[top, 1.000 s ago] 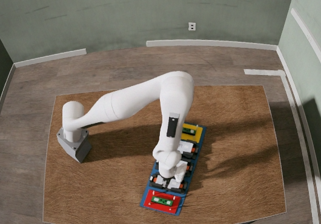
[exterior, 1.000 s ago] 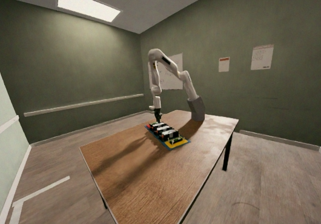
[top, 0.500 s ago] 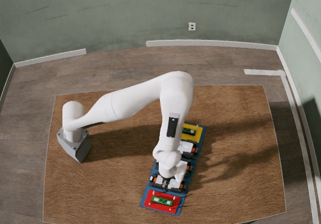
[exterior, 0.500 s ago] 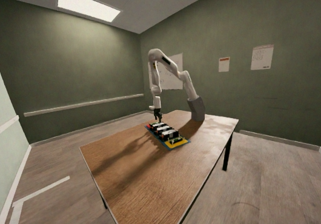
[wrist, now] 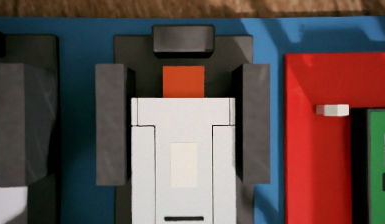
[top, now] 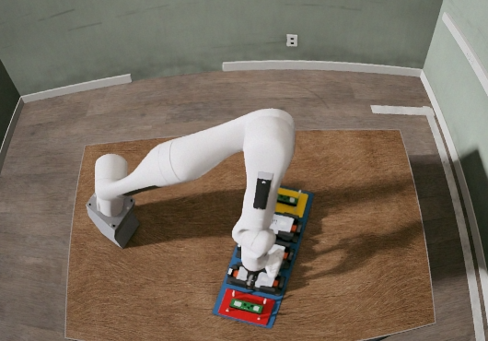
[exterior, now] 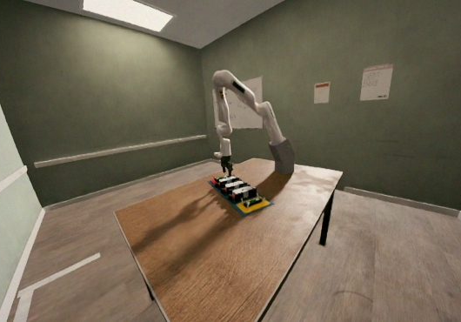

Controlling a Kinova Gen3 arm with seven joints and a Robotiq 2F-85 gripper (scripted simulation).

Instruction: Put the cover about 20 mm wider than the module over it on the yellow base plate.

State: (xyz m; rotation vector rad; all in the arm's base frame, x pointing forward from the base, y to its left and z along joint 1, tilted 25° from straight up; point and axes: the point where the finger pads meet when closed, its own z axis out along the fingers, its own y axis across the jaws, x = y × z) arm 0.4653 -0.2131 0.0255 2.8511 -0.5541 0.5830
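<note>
A yellow plate (top: 299, 211) (exterior: 248, 209) bears a green module (top: 286, 199) (exterior: 252, 201), uncovered. Three white covers sit in dark holders in a row: one beside the yellow plate (top: 284, 223) (exterior: 243, 190), one in the middle (top: 277, 253) (exterior: 235, 184), and one nearest the red plate (top: 266, 280) (exterior: 224, 177) (wrist: 143, 175). The last fills the middle of the wrist view, between two dark holder walls, with an orange block at its end. My gripper (top: 250, 282) (exterior: 227, 172) is open and empty, pointing down just above this cover. Its fingertips are outside the wrist view.
A red plate (top: 249, 316) (wrist: 313, 175) with a green module (top: 246, 306) (wrist: 378, 140) and white posts lies beside the nearest holder. A blue board (top: 308, 203) (wrist: 78, 100) bears plates and holders. Posts also stand on the yellow plate. The arm partly hides the row in the top view.
</note>
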